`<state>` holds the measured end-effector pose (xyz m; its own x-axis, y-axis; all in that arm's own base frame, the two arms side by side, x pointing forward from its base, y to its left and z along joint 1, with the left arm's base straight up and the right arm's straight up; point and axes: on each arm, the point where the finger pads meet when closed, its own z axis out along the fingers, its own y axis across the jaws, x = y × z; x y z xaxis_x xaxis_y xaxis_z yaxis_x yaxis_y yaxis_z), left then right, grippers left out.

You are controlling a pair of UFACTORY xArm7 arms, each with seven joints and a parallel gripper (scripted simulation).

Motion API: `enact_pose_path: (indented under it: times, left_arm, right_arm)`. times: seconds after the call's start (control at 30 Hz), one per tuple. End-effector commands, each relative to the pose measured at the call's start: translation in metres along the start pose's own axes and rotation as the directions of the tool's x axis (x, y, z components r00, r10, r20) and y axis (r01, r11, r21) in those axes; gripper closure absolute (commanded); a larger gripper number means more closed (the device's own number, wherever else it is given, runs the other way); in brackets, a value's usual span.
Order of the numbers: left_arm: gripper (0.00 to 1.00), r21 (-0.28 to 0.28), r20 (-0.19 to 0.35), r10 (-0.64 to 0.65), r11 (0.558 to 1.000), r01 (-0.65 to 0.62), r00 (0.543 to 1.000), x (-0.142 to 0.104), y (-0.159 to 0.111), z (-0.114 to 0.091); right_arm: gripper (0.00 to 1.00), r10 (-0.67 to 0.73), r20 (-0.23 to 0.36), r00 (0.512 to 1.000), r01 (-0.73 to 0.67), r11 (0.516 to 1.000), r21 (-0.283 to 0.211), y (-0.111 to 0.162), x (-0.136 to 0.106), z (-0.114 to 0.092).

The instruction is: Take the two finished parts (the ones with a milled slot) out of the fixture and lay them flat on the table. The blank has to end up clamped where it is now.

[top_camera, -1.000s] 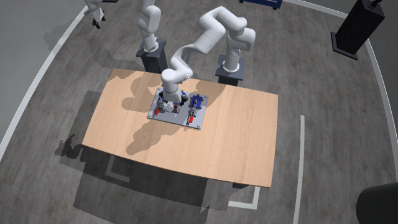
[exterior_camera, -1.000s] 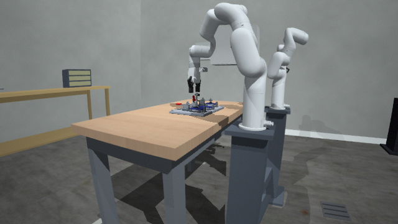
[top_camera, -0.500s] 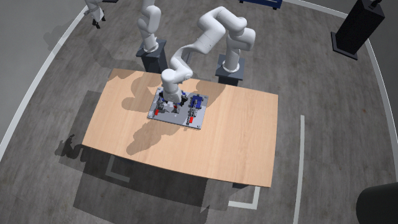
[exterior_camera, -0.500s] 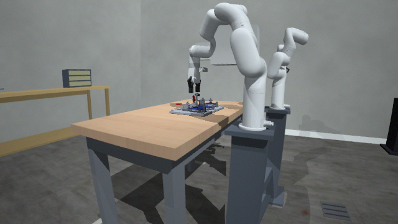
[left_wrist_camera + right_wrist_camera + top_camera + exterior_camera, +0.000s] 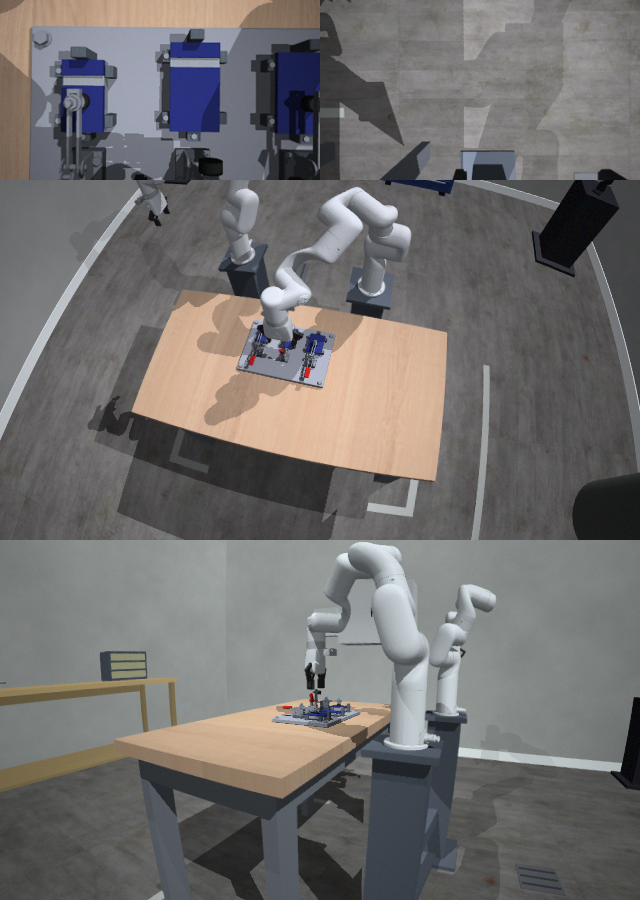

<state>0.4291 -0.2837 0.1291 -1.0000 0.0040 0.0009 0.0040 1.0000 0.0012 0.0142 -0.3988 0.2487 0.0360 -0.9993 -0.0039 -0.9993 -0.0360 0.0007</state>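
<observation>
The fixture plate [image 5: 280, 369] [image 5: 137, 88] lies on the table and carries three blue blocks. The left finished part [image 5: 95, 120], with a pale slot, has a clamp arm over it with its tip on top. The middle finished part [image 5: 194, 100], also slotted, sits between its stops with nothing over it; its clamp [image 5: 211, 165] is swung back, red handle [image 5: 282, 351] [image 5: 311, 698] upright. The blank [image 5: 285, 80] [image 5: 318, 339] shows no slot and is under its clamp, partly cut off. My left gripper [image 5: 316, 686] is open and empty above the fixture. My right gripper [image 5: 161, 217] is open and empty, away from the table.
The outer clamps' red handles [image 5: 251, 360] [image 5: 307, 372] lie low toward the plate's front. Small stop posts stand around each block. The wooden table [image 5: 380, 395] [image 5: 225, 740] extends around the plate. Below my right gripper is floor [image 5: 441, 80].
</observation>
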Motion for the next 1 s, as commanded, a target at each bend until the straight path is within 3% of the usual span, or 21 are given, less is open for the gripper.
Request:
enact_pose_path:
  times: [0.0,0.53,0.97]
  left_arm:
    - [0.0,0.003,0.005,0.0,1.0,0.0,1.0,0.012,-0.001,-0.002]
    - [0.0,0.003,0.004,0.0,1.0,0.0,1.0,0.06,-0.001,-0.002]
    - [0.0,0.003,0.004,0.0,1.0,0.0,1.0,0.07,-0.001,-0.002]
  right_arm:
    - [0.0,0.0,-0.004,1.0,0.0,1.0,0.001,0.0,0.001,-0.001]
    - [0.0,0.0,-0.004,1.0,0.0,1.0,0.001,0.0,0.001,-0.001]
    - [0.0,0.0,-0.004,1.0,0.0,1.0,0.001,0.0,0.001,-0.001]
